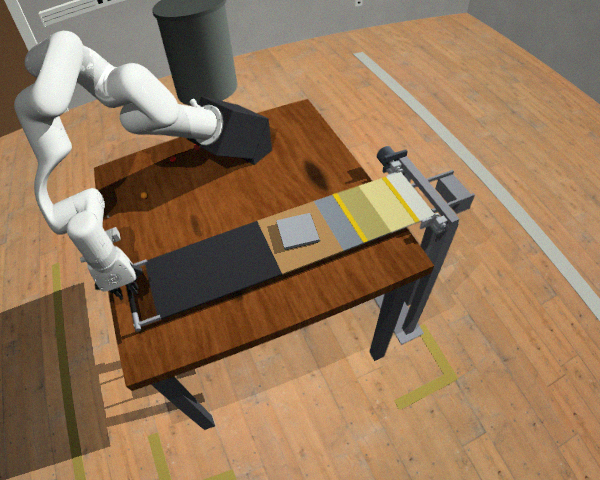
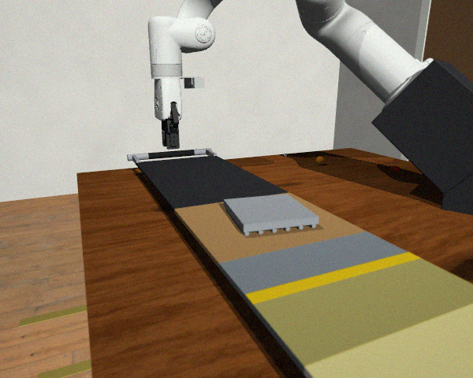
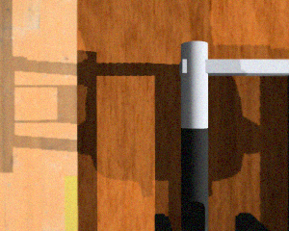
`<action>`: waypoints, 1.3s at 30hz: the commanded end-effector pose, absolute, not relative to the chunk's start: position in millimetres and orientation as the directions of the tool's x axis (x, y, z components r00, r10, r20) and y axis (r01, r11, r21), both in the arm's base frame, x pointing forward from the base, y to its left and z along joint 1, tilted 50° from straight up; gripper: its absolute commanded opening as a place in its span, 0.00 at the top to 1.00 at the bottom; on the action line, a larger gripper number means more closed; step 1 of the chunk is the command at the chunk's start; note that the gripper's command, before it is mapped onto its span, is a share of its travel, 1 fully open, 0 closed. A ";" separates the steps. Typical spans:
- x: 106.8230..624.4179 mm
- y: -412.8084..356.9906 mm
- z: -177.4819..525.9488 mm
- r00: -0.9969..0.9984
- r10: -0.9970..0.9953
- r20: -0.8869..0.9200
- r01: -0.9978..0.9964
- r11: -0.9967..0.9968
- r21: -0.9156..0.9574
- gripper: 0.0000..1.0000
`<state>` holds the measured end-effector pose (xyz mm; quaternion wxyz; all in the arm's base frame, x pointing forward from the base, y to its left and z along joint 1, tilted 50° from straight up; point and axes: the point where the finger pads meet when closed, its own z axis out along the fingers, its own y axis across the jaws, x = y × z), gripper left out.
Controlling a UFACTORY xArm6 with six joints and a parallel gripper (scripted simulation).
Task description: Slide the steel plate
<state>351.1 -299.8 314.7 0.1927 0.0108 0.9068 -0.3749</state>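
tray (image 1: 212, 268) lengthwise from handle bar (image 2: 175, 153) to hinge, steel plate (image 1: 297, 230) flat mid-bed; jaws (image 2: 171, 142) half-open, empty, above the bar

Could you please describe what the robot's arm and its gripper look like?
The arm is glossy white, built of rounded tubular links with bulbous joints; a faint round logo marks one joint housing, and a grey band rings the wrist. It rises from a dark charcoal block-shaped base. The gripper has a white body and short black fingers. No cables show.
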 end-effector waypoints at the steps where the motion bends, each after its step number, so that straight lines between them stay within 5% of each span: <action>1: 351.6 -299.7 316.2 -0.925 -0.126 -0.360 0.165 0.718 -0.676 0.59; 39: 366.3 -328.9 288.8 -0.925 -0.126 -0.360 0.165 0.718 -0.676 0.59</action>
